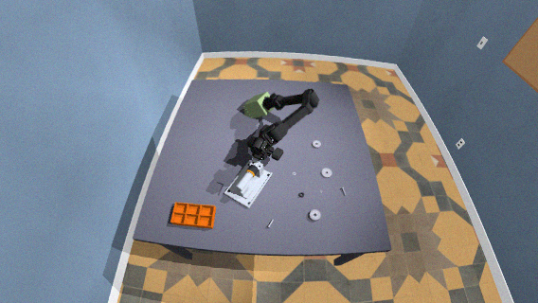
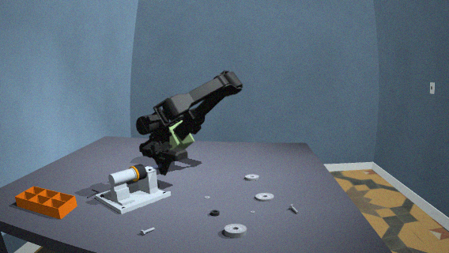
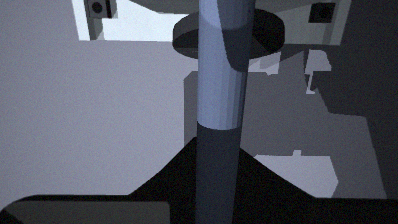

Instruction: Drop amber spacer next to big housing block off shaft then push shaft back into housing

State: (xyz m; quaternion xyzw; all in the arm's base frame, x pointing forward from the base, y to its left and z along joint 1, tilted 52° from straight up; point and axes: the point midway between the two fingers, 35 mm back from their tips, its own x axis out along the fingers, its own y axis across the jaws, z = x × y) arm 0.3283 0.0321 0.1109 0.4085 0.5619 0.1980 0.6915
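Nearest in the wrist view, the gripper [image 3: 220, 175] is clamped on the shaft [image 3: 222, 85], which runs toward twelve o'clock into a dark collar. Beyond, on the white base plate [image 2: 118, 205], the amber spacer [image 2: 135, 172] sits on the shaft against the big block [image 2: 151, 178]. By my judgement the pull-back is under way; the drop and the push-in remain.

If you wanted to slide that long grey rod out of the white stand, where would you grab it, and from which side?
By its bare free end, where the black gripper is already shut on the long grey shaft. That end juts out past the white housing block, away from the amber spacer ring. Come from behind the block, in line with the rod, fingers across its round sides, so that the pull runs along it.
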